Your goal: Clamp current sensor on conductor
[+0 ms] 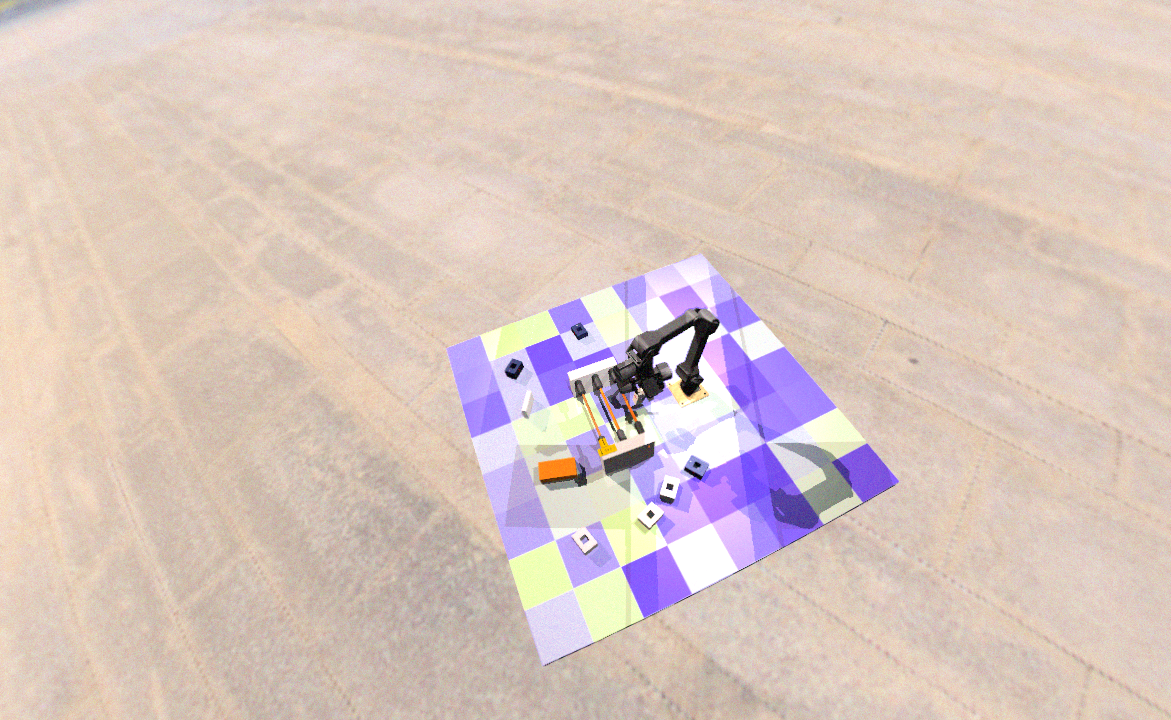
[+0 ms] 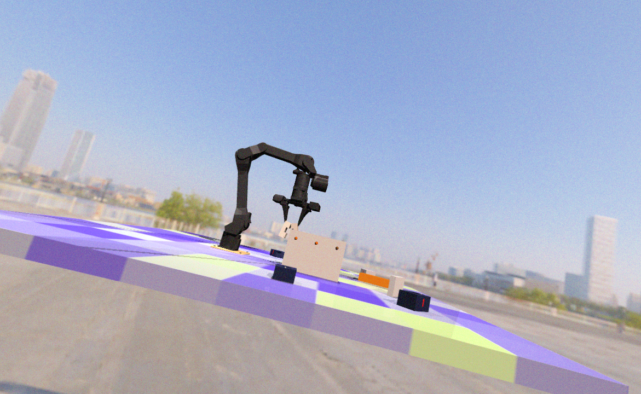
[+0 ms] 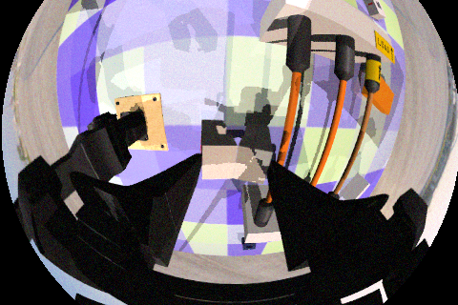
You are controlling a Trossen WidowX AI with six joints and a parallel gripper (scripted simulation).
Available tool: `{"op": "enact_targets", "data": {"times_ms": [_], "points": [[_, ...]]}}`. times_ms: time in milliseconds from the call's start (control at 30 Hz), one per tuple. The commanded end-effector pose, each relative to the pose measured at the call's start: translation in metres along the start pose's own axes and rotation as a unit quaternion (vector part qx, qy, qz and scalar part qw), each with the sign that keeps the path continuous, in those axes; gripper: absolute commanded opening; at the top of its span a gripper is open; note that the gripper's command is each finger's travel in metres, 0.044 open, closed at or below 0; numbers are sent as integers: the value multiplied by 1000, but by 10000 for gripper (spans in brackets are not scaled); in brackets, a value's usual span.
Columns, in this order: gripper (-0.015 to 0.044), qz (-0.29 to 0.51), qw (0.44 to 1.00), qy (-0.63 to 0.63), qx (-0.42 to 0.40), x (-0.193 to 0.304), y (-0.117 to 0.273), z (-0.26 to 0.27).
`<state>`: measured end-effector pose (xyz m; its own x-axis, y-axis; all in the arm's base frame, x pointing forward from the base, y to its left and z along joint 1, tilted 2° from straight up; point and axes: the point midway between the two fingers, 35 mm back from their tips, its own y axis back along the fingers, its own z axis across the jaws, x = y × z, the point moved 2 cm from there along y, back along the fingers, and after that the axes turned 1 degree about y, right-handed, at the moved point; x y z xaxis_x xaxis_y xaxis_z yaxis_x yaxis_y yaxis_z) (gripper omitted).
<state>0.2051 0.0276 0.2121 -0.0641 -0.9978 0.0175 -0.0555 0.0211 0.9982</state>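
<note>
The open split-core sensor (image 2: 284,230) (image 3: 221,162) is pale with dark inner faces. My gripper (image 2: 292,224) (image 3: 235,162) is shut on it and holds it off the table, beside the pale end wall (image 2: 312,259). In the wrist view it lies left of the nearest orange conductor (image 3: 295,100). Its arrow cannot be read. The LOAD conductor (image 3: 365,116) (image 1: 591,419) is the farthest of three, with a yellow sleeve (image 3: 373,71) at one end, near the yellow LOAD label (image 3: 385,47) (image 1: 606,446). The sensor is not round any conductor.
Two end walls carry the conductors. The middle conductor (image 3: 338,114) lies between the nearest one and LOAD. An orange block (image 1: 557,470) (image 2: 373,279) and an upright pale block (image 1: 527,403) (image 2: 394,285) stand beyond. Several closed dark and white blocks, one dark blue (image 1: 695,465), are scattered round.
</note>
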Motion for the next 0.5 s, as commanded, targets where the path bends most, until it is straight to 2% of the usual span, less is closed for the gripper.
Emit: {"op": "enact_targets", "data": {"times_ms": [0,467], "points": [[0,-1,999,-46,4,0,2,0],[0,-8,959,-282,22,-1,7,0]]}}
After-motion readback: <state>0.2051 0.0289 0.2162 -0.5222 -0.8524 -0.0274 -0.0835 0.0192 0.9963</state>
